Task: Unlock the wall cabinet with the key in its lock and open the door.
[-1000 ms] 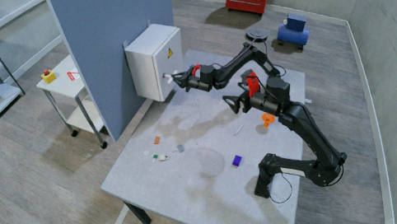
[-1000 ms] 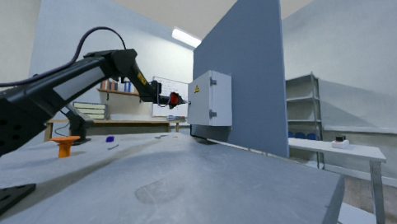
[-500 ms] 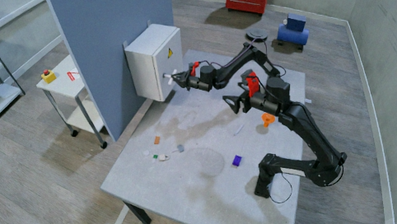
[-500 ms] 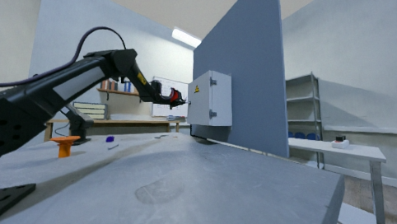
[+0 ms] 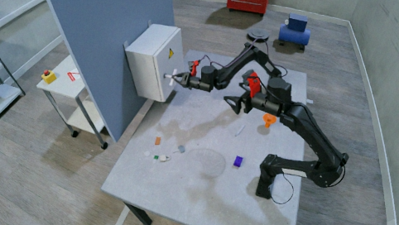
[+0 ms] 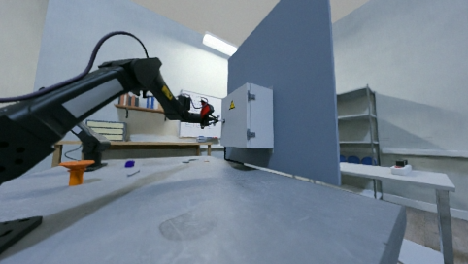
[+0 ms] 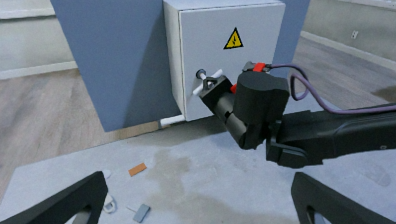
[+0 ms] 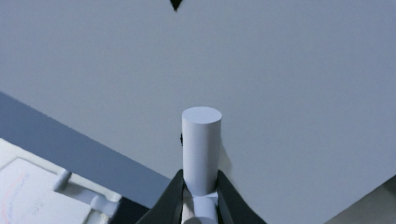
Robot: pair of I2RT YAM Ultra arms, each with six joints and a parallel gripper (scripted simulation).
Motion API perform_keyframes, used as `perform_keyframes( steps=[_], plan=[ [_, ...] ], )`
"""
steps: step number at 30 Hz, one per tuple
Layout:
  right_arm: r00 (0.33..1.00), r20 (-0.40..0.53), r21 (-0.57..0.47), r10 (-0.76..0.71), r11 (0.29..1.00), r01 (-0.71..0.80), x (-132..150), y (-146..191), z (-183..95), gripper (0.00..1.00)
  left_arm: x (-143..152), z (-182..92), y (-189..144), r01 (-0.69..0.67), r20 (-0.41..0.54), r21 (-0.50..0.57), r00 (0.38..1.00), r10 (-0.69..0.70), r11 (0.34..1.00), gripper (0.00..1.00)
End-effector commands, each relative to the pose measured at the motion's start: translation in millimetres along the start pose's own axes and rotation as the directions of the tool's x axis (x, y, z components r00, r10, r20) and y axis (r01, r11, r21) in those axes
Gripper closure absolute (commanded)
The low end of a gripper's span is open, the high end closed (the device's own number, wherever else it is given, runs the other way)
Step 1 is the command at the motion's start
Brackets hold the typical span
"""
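The wall cabinet [image 5: 142, 62] [image 6: 259, 116] [image 7: 230, 55] (door shut) hangs on a blue panel [image 5: 99, 54] [image 6: 301, 97] [image 7: 112, 65]. Next, the right gripper [image 5: 177, 78] [image 6: 219, 120] [image 7: 207, 80] [image 8: 199, 178] is clamped on the white key [image 5: 172, 80] [image 7: 199, 90] [image 8: 201, 150] in the door's lock. Beyond, the left gripper [image 5: 230, 104] [image 7: 198, 180] stands with fingers wide apart over the table.

Looks like workshop or lab room to me. Grey metal cabinet [image 5: 142, 62] [image 6: 262, 116] [image 7: 227, 55] with yellow electrical warning sign [image 5: 170, 53] [image 6: 231, 105] [image 7: 233, 39], mounted on blue-grey panel [image 5: 93, 54] [image 6: 291, 87] [image 7: 107, 65]. Blue compressor-looking tank [image 5: 294, 35] on floor, red chest-like unit [image 5: 247, 6] nearby. Wheeled cart [image 5: 81, 98] holds yellow box with red button [image 5: 48, 76]. Metal shelf unit [image 6: 373, 116] by wall, strip light [image 6: 219, 44] overhead, plus wall shelf [image 6: 141, 109] with binder-like spines. Pretty shop-like, honestly.
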State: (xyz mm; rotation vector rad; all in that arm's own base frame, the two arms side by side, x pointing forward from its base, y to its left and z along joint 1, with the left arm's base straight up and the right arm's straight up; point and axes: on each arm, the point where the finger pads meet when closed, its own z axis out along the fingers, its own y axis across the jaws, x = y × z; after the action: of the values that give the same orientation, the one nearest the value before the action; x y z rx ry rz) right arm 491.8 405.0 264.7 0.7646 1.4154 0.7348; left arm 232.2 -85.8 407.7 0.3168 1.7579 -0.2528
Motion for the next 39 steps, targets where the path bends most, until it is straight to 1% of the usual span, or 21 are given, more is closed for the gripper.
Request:
perform_keyframes(
  steps=[1,7,11,15,22,25,27,30,39],
  plan=[
    [0.993,-0.007,-0.02,-0.121,0.993,0.121,-11.1,18.4,-4.5,0.91,-4.0,-0.5,-1.2,0.002,0.016,0.005,1.0,-0.002,1.0,0.0],
    [0.97,-0.009,-0.018,-0.244,0.97,0.244,-10.1,17.3,-4.5,0.91,-4.0,-0.5,-1.2,0.002,0.016,0.005,1.0,-0.002,1.0,0.0],
    [0.965,-0.003,-0.024,-0.263,0.965,0.263,-11.7,19.4,-4.5,0.91,-4.0,-0.5,-1.2,0.002,0.016,0.005,1.0,-0.002,1.0,0.0],
    [0.933,0.0,-0.025,-0.359,0.933,0.359,-12.5,20.3,-4.7,0.91,-4.0,-0.5,-1.2,0.002,0.016,0.005,1.0,-0.002,1.0,0.0],
    [0.877,0.002,-0.025,-0.48,0.877,0.48,-12.0,19.9,-4.6,0.91,-4.0,-0.5,-1.2,0.002,0.016,0.005,1.0,-0.002,1.0,0.0],
    [0.851,0.003,-0.026,-0.525,0.851,0.525,-12.5,20.4,-4.7,0.91,-4.0,-0.5,-1.2,0.002,0.016,0.005,1.0,-0.002,1.0,0.0],
    [0.851,0.003,-0.026,-0.525,0.851,0.525,-12.5,20.4,-4.7,0.91,-4.0,-0.5,-1.2,0.002,0.016,0.005,1.0,-0.002,1.0,0.0],
    [0.805,0.003,-0.025,-0.593,0.805,0.593,-11.5,19.5,-4.5,0.91,-4.0,-0.5,-1.2,0.002,0.016,0.005,1.0,-0.002,1.0,0.0],
    [0.701,0.008,-0.025,-0.713,0.7,0.713,-12.9,20.9,-4.8,0.91,-4.0,-0.5,-1.2,0.002,0.016,0.005,1.0,-0.002,1.0,0.0]
  ],
)
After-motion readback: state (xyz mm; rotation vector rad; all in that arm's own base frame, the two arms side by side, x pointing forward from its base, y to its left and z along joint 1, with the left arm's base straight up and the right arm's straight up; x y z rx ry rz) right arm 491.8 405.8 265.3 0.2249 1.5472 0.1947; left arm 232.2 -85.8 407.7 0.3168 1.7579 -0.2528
